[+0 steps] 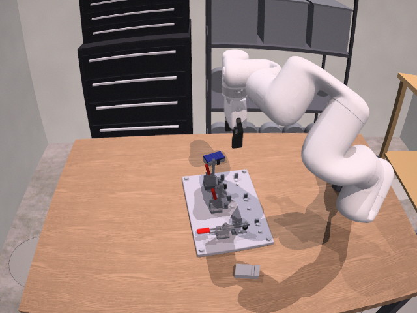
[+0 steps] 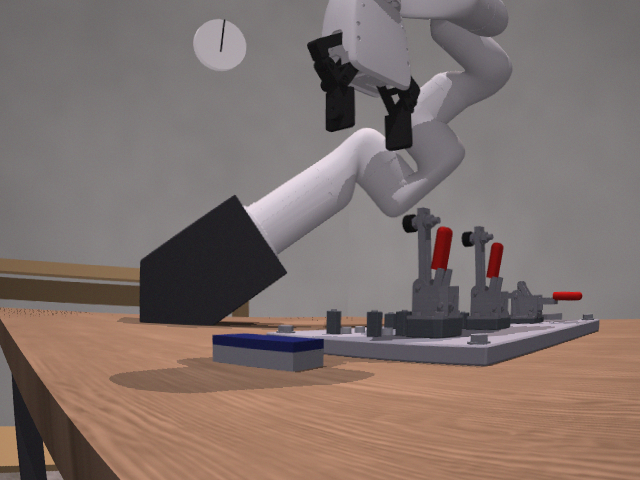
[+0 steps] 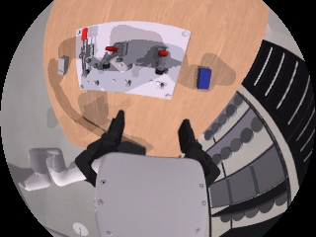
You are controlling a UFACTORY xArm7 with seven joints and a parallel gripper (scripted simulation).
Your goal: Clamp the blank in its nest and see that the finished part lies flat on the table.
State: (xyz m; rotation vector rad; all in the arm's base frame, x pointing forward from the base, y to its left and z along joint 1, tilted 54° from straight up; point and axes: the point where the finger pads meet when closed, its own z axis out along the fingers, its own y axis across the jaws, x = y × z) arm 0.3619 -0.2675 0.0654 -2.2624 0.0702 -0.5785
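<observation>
The blue-topped blank (image 1: 214, 156) lies flat on the table just beyond the far edge of the grey fixture plate (image 1: 226, 210); it also shows in the side view (image 2: 268, 351) and the wrist view (image 3: 204, 78). The grey finished part (image 1: 246, 270) with its slot lies flat on the table in front of the plate. The plate carries three toggle clamps with red handles: two stand raised (image 2: 442, 248) (image 2: 494, 259), the third lies horizontal (image 1: 203, 230). All nests look empty. My gripper (image 2: 368, 124) is open and empty, high above the table behind the blank.
A black drawer cabinet (image 1: 134, 67) and a shelf rack (image 1: 279, 50) stand behind the table. A wooden side table (image 1: 402, 141) stands at the right. The arm's black base (image 2: 211, 263) sits at the table's right side.
</observation>
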